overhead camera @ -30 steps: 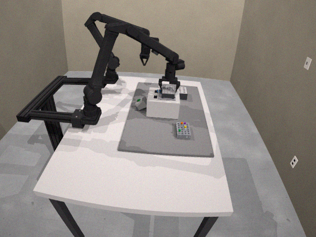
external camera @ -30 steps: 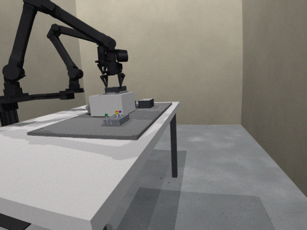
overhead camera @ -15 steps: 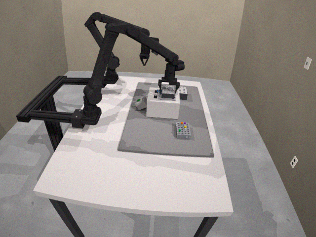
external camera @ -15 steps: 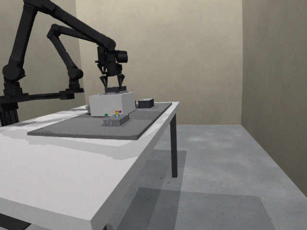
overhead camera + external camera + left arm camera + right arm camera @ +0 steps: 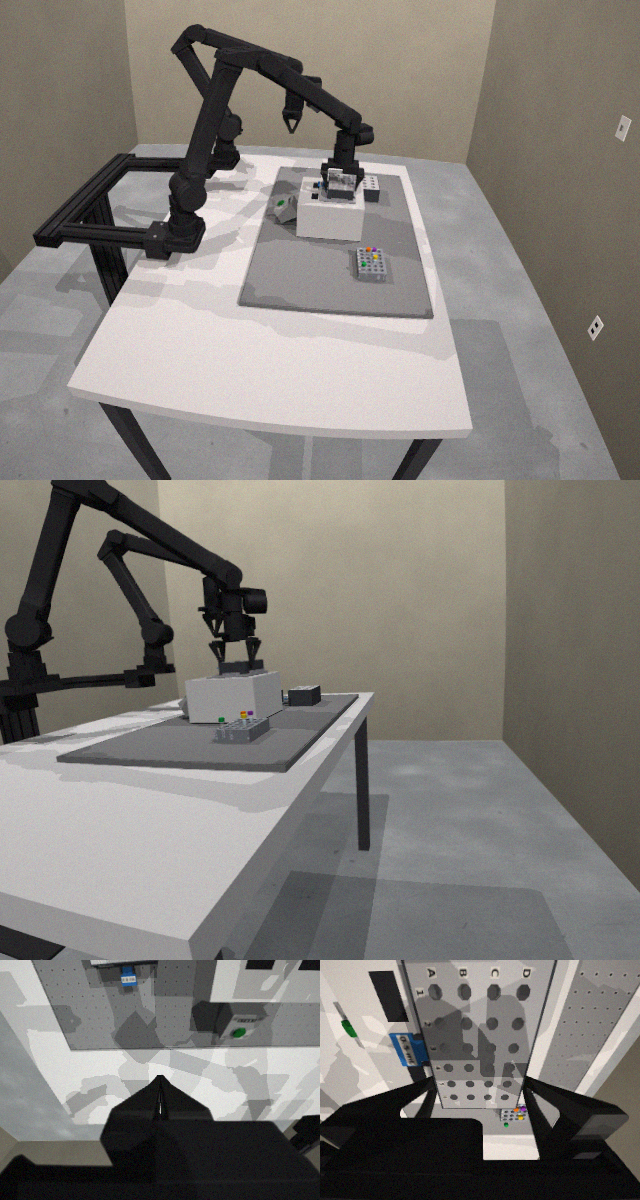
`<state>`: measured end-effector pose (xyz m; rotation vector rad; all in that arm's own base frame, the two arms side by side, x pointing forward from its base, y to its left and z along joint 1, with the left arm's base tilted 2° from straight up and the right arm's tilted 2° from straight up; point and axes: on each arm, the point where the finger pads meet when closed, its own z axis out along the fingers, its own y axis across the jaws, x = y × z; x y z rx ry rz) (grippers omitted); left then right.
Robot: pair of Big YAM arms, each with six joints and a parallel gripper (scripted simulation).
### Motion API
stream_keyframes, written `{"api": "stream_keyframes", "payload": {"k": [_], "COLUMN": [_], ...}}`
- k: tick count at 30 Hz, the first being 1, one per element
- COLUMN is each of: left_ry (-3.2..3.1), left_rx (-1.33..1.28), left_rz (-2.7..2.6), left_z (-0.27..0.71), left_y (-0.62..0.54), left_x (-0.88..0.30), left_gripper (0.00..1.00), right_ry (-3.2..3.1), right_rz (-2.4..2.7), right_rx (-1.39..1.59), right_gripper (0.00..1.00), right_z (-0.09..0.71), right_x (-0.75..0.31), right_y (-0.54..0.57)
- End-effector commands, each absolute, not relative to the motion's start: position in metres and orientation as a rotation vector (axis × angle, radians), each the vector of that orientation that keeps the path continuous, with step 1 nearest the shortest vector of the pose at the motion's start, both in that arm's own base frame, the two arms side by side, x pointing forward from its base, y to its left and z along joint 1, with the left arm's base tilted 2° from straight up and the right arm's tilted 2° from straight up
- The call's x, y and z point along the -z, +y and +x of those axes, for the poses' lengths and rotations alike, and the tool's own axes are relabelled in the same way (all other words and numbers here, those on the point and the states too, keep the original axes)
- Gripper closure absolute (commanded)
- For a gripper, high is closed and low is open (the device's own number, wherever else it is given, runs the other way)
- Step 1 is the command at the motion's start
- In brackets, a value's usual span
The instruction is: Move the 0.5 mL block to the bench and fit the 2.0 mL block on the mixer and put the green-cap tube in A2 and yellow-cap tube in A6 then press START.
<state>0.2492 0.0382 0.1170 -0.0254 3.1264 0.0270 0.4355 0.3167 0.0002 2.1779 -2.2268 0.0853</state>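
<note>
1 mixer (image 5: 330, 222) (image 5: 219, 699) on the bench (image 5: 268, 351) (image 5: 113, 810), 0.5 mL block (image 5: 341, 193) (image 5: 240, 667) (image 5: 475, 1040) on top.
Right end effector (image 5: 342, 180) (image 5: 236, 667) (image 5: 481, 1082) spread wide at that block, gripping nothing evident; left end effector (image 5: 292, 130) (image 5: 160, 1079) closed on nothing, in the air; 4 capped tubes in the rack (image 5: 371, 276) (image 5: 240, 733) (image 5: 507, 1116).

Pale wall plate (image 5: 622, 128), probably switch, above two-slotted outlet (image 5: 595, 327); beige walls (image 5: 361, 20) (image 5: 413, 609) (image 5: 65, 1152) (image 5: 625, 1082), grey floor (image 5: 516, 258) (image 5: 465, 815) (image 5: 20, 1085)
</note>
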Motion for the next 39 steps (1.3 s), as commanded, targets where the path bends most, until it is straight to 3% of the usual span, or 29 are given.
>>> {"api": "stream_keyframes", "payload": {"k": [1, 35, 36, 39], "left_ry": [3.057, 3.074, 3.078, 3.083], "left_rx": [-0.037, -0.033, -0.032, -0.031], "left_rz": [-0.036, -0.036, -0.036, -0.036], "left_z": [0.271, 0.265, 0.264, 0.263], "left_y": [0.042, 0.041, 0.041, 0.041], "left_x": [-0.141, -0.135, -0.134, -0.132], "left_gripper": [1.00, 1.00, 1.00, 1.00], "right_ry": [-2.202, -2.231, -2.231, -2.231], "right_rz": [2.203, 2.227, 2.227, 2.227], "right_rx": [-0.089, -0.098, -0.098, -0.098], "right_gripper": [0.00, 0.00, 1.00, 1.00], "right_z": [0.438, 0.448, 0.448, 0.448], "right_x": [0.014, -0.003, -0.003, -0.003], "right_y": [0.325, 0.332, 0.332, 0.332]}}
